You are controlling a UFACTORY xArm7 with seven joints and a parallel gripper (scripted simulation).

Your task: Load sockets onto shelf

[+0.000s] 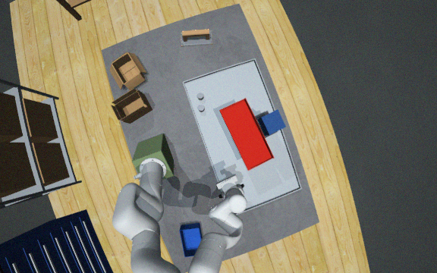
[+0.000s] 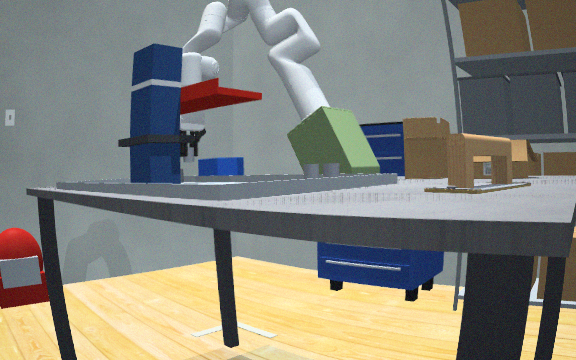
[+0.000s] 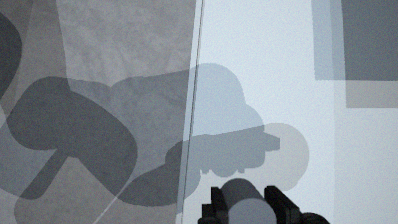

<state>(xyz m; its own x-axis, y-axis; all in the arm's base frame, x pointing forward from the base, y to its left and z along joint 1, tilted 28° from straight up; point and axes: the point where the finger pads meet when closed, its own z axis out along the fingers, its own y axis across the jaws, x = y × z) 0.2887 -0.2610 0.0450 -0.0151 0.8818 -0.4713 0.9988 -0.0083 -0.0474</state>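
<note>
My gripper (image 1: pixel 231 190) (image 2: pixel 189 149) (image 3: pixel 242 206) is shut on a grey socket (image 2: pixel 188 158) (image 3: pixel 252 214), held above the pale tray (image 1: pixel 218 152) near its edge. The red shelf (image 1: pixel 246 134) (image 2: pixel 218 98) juts from the blue post (image 1: pixel 275 122) (image 2: pixel 155 112); in the exterior view it meets the post just below the white band (image 2: pixel 155 84). No socket shows on the shelf in the top view. Two grey sockets (image 1: pixel 200 96) (image 1: pixel 201 108) stand at the tray's far left, also seen in the exterior view (image 2: pixel 311 170) (image 2: pixel 331 169). A grey sliver at the post's foot may be another socket.
A black collar (image 2: pixel 155 140) rings the post below the shelf. A green block (image 1: pixel 152 152) (image 2: pixel 333 140) stands under the arm's base. A blue bin (image 1: pixel 192 239) (image 2: pixel 221 166), two cardboard boxes (image 1: pixel 136 81) (image 1: pixel 127 117) and a wooden arch (image 1: pixel 196 33) (image 2: pixel 480 142) stand around the tray.
</note>
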